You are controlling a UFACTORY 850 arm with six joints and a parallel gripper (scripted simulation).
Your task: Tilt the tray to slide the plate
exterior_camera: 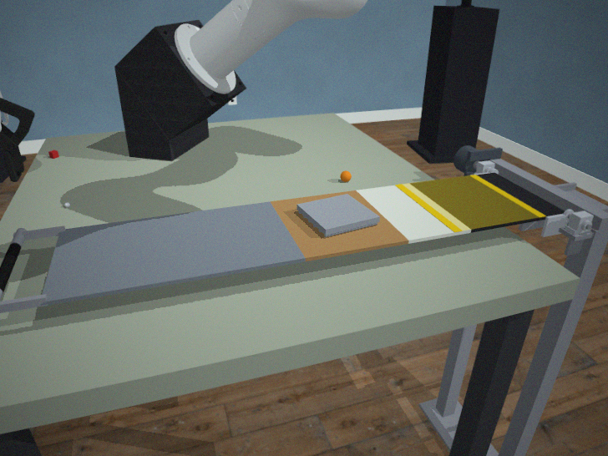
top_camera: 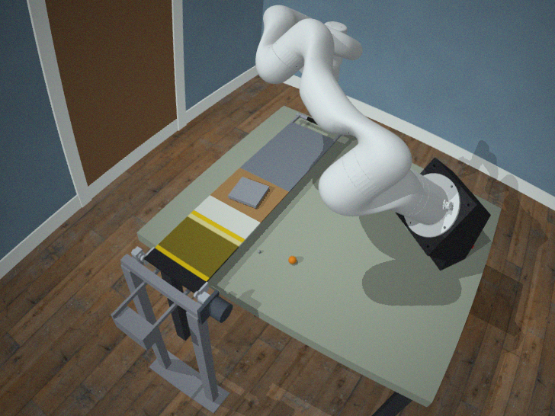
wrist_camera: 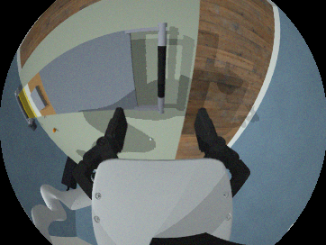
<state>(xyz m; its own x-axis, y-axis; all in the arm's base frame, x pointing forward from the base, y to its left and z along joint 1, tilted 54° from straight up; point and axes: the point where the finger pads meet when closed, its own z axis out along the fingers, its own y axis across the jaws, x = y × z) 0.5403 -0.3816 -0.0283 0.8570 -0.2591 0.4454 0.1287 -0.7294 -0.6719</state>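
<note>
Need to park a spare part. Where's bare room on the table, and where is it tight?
Bare: the wide table stretch between the tray, the orange ball and the arm base; also the narrow strip along the tray's outer edge. Tight: around the tray handle, where the open gripper hangs.

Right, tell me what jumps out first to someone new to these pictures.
The big white arm curls over the far end of the long striped tray, its open gripper hanging above the tray's black handle. Next comes the grey steel plate, lying flat on the brown patch, short of the dark yellow band between two bright yellow lines.
</note>
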